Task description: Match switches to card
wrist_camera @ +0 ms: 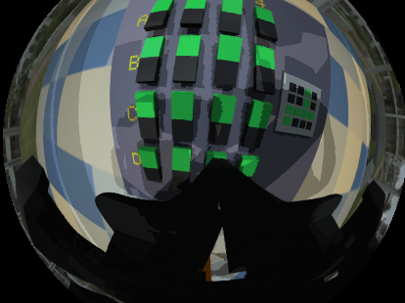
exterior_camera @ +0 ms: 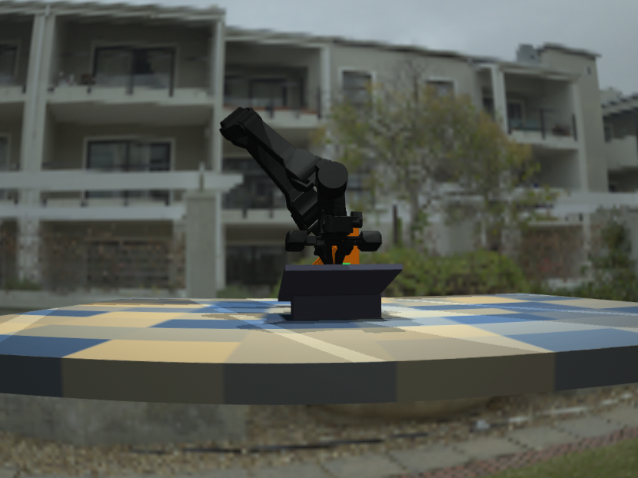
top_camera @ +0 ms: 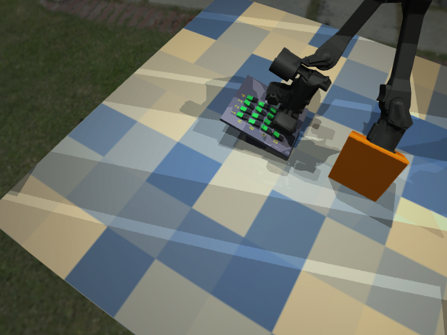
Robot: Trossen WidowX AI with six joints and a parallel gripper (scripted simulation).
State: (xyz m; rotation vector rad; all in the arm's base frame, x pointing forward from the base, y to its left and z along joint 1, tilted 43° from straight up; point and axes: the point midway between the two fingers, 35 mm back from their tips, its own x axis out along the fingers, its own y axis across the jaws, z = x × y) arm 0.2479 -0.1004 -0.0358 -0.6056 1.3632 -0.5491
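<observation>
So the gripper [top_camera: 285, 123] [exterior_camera: 333, 260] [wrist_camera: 217, 164] is shut with nothing in it, tips right at the near row of the tilted switch panel [top_camera: 228, 118] [exterior_camera: 340, 281] [wrist_camera: 318, 27] on the checkered table [top_camera: 208, 171] [exterior_camera: 308, 350] [wrist_camera: 93, 125]. In the wrist view the fingers cover part of D3 and the lower bit of D4, so can't tell if they're touching. The card [wrist_camera: 298, 106] sits right of the grid, readable but tiny; from the top the arm blocks it. Exterior only gets the panel's back, switches mostly hidden.
</observation>
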